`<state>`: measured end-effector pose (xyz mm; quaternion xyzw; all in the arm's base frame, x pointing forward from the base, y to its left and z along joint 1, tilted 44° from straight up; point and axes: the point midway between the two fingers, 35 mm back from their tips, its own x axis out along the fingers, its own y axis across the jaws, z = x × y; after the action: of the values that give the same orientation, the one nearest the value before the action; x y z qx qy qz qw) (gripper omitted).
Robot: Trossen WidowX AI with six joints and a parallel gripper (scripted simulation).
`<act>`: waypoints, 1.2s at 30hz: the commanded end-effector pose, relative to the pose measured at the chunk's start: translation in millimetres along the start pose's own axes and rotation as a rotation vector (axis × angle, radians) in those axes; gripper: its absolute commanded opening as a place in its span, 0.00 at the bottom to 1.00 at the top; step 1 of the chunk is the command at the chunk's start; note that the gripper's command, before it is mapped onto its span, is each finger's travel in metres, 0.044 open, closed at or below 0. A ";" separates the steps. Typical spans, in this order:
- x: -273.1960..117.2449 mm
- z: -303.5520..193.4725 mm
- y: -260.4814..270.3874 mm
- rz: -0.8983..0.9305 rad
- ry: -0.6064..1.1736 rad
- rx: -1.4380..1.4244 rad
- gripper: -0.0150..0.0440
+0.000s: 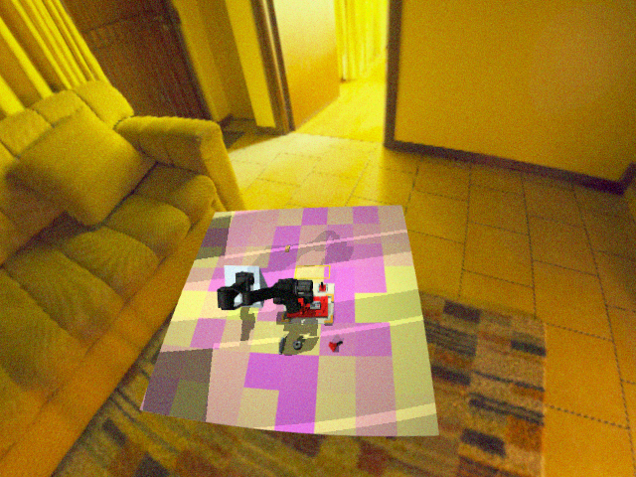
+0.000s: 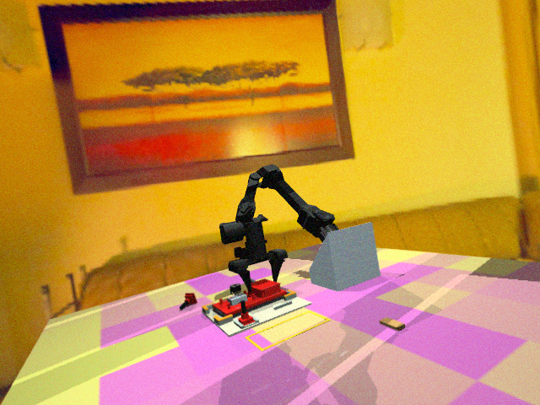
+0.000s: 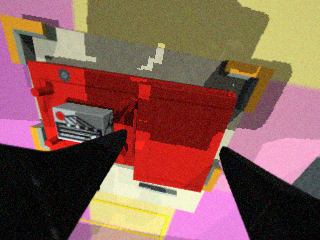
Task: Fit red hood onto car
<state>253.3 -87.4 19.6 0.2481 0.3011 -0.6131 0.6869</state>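
Note:
The red chassis [image 1: 322,309] [image 2: 222,310] [image 3: 70,95] sits in the white jig [image 2: 300,302] [image 3: 70,47]. The grey engine block [image 1: 314,304] [image 2: 236,299] [image 3: 82,120] is on its deck, uncovered, with a red peg [image 3: 42,92] and others beside it. A raised red box [image 2: 267,285] [image 3: 172,160] with a flat top stands on the other half of the deck. I cannot tell whether it is the hood or part of the car; no other hood shows. My gripper [image 2: 262,285] [image 3: 173,141] is open and empty, its fingertips low at either end of this box. The arm hides part of the chassis in the top view.
A red piece with a black post [image 2: 245,319] stands on the jig's edge. Beside the jig lie a yellow outline [image 2: 285,337], a small red-and-black piece [image 1: 334,345] [image 2: 189,299] and a grey ring [image 1: 297,342]. A tan block [image 1: 287,248] [image 2: 392,323] and a grey wedge [image 2: 348,261] stand farther off.

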 end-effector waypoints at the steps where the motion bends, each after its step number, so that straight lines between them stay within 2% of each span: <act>1: 3.3 0.4 -1.4 -0.005 -0.004 -0.003 1.00; 12: 8.7 0.6 -1.6 -0.005 -0.004 -0.003 1.00; 16: 5.9 0.2 -0.2 0.000 -0.001 0.000 0.82; 25: 5.9 0.2 -0.2 0.000 -0.001 0.000 0.72; 35: -8.7 -0.2 -0.2 -0.001 0.000 -0.002 0.28; 36: -11.8 -0.2 -0.2 -0.001 0.000 -0.002 0.25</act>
<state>249.8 -85.2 20.4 0.2430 0.3061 -0.6159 0.6840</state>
